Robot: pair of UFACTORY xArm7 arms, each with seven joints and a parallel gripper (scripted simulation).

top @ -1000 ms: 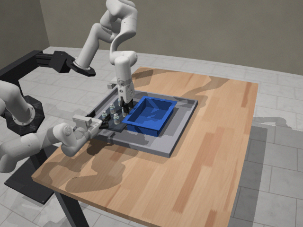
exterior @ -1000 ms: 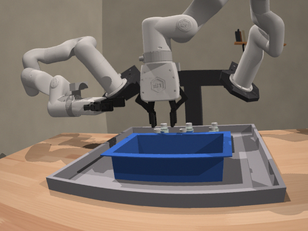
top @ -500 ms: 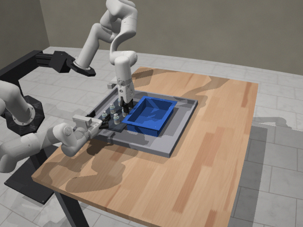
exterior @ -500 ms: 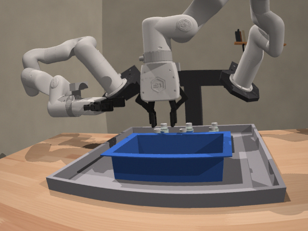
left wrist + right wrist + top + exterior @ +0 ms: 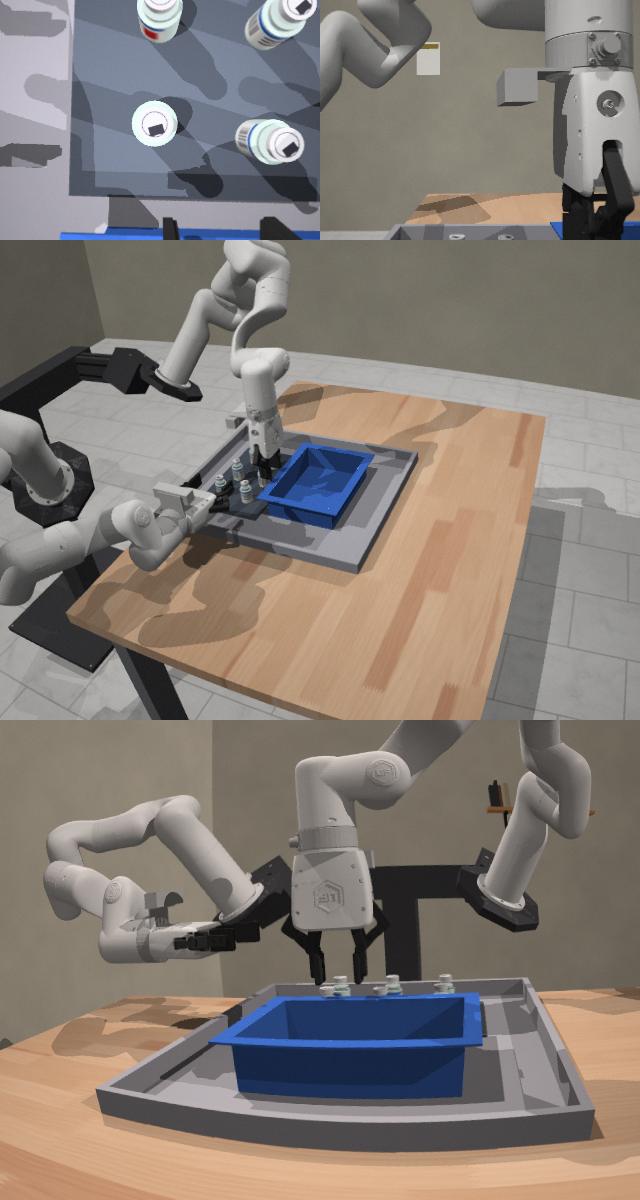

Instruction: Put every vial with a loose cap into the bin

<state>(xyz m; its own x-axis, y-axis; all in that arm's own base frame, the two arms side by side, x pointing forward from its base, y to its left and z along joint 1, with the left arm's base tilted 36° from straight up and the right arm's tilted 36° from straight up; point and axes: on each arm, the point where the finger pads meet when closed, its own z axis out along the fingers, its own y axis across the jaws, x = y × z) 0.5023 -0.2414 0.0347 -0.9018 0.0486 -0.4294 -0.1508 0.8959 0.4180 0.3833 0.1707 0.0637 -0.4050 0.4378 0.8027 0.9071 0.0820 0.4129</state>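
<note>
Several white-capped vials stand upright on the dark mat [image 5: 115, 60]. In the left wrist view a red-marked vial [image 5: 159, 22], a corner vial [image 5: 155, 123] and two blue-banded vials [image 5: 260, 30] [image 5: 250, 137] show. The top view shows a front vial [image 5: 245, 492] and a rear vial [image 5: 237, 469]; others are partly hidden. My left gripper [image 5: 267, 473] [image 5: 338, 974] [image 5: 220, 231] points down, half open and empty, above the vials' bin side. My right gripper [image 5: 227, 498] [image 5: 240, 936] is open, empty and level, beside the vials. The blue bin [image 5: 332, 508] [image 5: 348, 1068] shows no vial inside.
A grey raised-edge tray [image 5: 361, 556] [image 5: 346, 1135] holds the mat and bin on the wooden table [image 5: 320, 622]. The bin's rim lies close to the nearest vials. The left arm's gripper housing [image 5: 592, 125] stands close in the right wrist view.
</note>
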